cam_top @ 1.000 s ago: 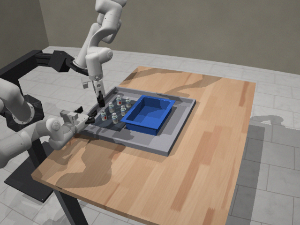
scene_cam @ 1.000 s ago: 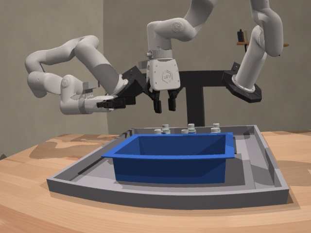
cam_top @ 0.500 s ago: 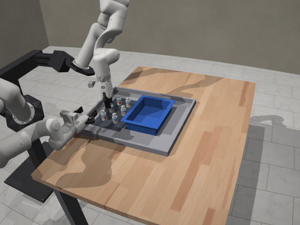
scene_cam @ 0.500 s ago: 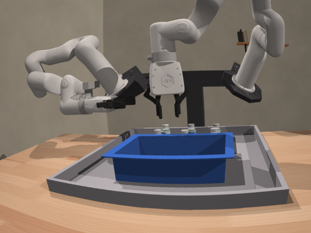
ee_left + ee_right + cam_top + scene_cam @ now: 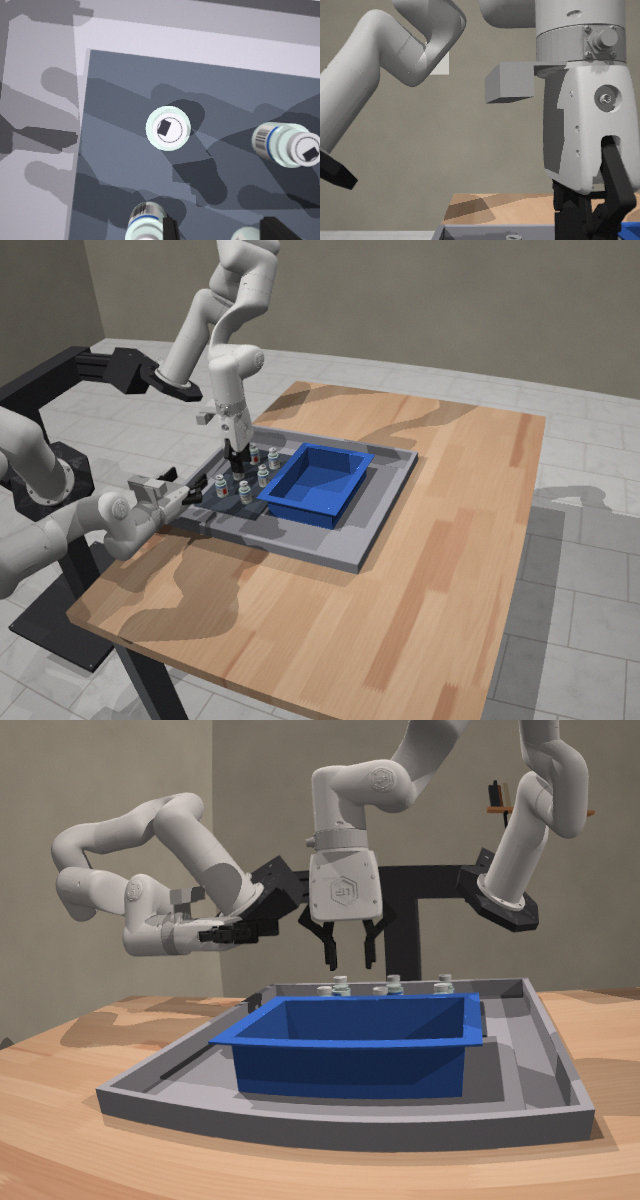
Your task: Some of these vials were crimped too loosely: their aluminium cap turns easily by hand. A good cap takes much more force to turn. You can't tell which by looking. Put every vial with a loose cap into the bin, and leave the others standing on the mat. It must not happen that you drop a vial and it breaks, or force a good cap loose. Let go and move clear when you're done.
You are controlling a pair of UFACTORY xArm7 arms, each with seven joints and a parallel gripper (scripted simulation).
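1. One blue bin [image 5: 297, 504] [image 5: 348, 1071] [image 5: 632, 231] sits in the one grey tray [image 5: 379, 511] [image 5: 346, 1133] [image 5: 495, 231], which reaches out around it on the table [image 5: 413, 575] [image 5: 51, 1092].
2. Just beside the bin, three vials [image 5: 263, 476] [image 5: 379, 991] stand upright in the nearer row on the dark mat [image 5: 232, 507] [image 5: 120, 75].
3. Three more vials [image 5: 221, 485] [image 5: 339, 986] stand upright in the row farther from the bin, making six altogether.
4. The left gripper [image 5: 236, 468] [image 5: 350, 965] [image 5: 217, 234] [image 5: 585, 227] points down over the farther row, its fingers about half spread, holding nothing.
5. Well apart from the bin, past the mat, the right gripper [image 5: 184, 483] [image 5: 219, 933] lies sideways, fingers spread wide, holding nothing.

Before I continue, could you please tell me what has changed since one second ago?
The left end effector moved lower and toward the blue bin, over the vials, and turned more upright. Nothing was visibly grasped or released. The right end effector, vials and bin stayed in place.
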